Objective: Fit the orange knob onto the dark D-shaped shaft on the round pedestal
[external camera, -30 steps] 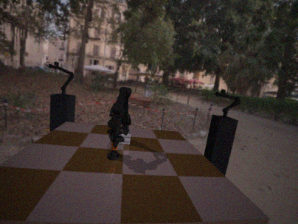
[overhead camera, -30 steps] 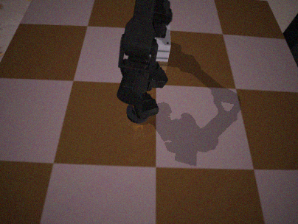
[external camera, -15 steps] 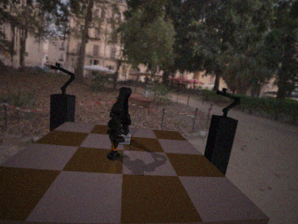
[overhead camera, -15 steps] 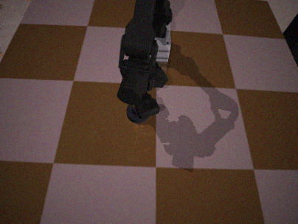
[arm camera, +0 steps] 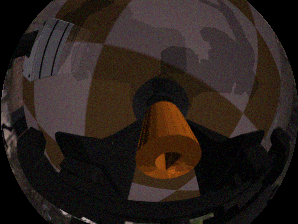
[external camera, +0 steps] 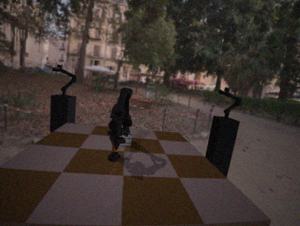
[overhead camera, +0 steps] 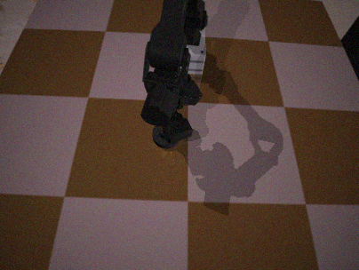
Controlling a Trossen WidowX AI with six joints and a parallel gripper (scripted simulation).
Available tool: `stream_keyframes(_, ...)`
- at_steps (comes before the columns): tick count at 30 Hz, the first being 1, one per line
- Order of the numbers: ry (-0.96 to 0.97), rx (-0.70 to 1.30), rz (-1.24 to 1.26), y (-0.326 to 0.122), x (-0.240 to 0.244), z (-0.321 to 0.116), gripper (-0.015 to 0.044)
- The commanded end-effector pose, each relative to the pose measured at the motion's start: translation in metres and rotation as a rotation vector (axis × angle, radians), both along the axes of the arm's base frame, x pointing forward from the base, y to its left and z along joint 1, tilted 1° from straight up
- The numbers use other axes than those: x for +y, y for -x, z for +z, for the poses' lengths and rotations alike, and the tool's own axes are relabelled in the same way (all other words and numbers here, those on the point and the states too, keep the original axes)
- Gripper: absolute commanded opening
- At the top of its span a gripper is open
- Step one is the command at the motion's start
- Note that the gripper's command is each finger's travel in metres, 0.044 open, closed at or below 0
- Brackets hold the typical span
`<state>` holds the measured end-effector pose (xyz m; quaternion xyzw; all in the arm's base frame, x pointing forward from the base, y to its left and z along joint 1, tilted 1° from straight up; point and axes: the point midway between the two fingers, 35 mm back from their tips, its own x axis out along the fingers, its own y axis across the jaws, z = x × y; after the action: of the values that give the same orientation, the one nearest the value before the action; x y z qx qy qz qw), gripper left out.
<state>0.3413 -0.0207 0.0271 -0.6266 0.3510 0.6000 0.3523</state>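
The orange knob is a tapered cylinder with a hole visible in its near end in the wrist view. My gripper is shut on it, one dark finger on each side. The dark round pedestal stands on a brown square. In the exterior view the knob's lower end is right over the pedestal, close to its top. In the wrist view its far end overlaps the pedestal. The shaft is hidden, so I cannot tell whether it is inside the hole. In the top view the arm hides the knob.
A light grey block with dark lines stands behind the pedestal, beside the arm. The arm's shadow falls on the checkered surface to the right. Two black stands with small arms are beyond the surface's edges.
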Motion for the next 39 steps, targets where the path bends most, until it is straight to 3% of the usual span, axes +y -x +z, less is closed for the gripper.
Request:
stream_keyframes(1,0.004,-0.004,0.052,-0.0010,-0.0004,0.0030,0.0000)
stream_keyframes(6,0.010,-0.001,0.208,-0.0013,-0.0004,0.0017,0.0000)
stream_keyframes(39,0.010,-0.001,0.208,-0.0006,-0.0004,0.0004,0.0000)
